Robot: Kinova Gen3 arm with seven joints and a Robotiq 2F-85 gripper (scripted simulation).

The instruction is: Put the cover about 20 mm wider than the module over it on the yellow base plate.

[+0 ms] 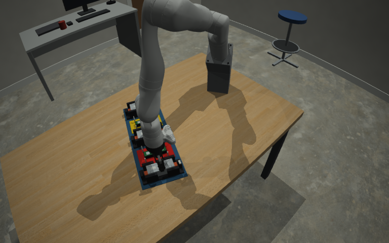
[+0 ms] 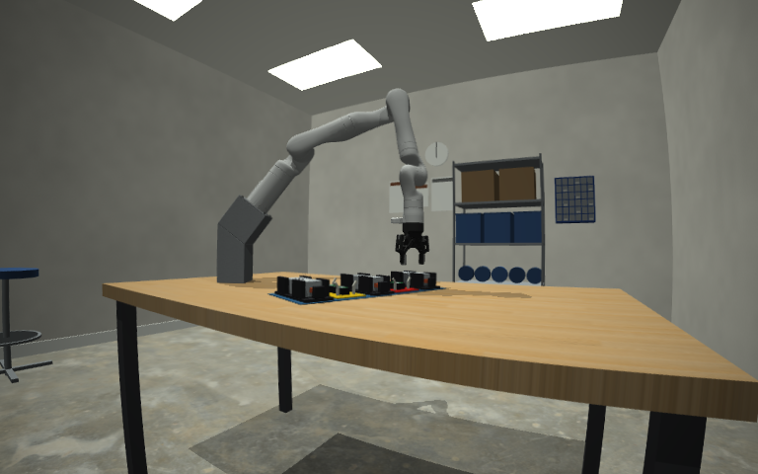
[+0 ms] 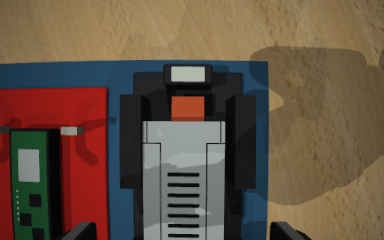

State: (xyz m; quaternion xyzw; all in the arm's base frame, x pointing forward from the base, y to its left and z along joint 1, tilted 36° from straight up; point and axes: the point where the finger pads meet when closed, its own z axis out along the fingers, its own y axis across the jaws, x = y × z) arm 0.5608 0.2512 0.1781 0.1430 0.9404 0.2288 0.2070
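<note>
The gripper (image 2: 412,258) hangs with its fingers spread wide and empty, straight above the grey cover (image 3: 183,175) seated in its black holder (image 3: 132,140) beside the red plate (image 3: 85,165) on the bench (image 1: 229,120); the cover's long axis runs between the fingers, while the yellow plate (image 1: 132,125) lies farther along the blue tray (image 1: 180,171).

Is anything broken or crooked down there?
Nothing stands out. The grey cover sits straight in its black holder with no dent showing, and the gripper hangs above it with its jaws wide open and holding nothing.
</note>
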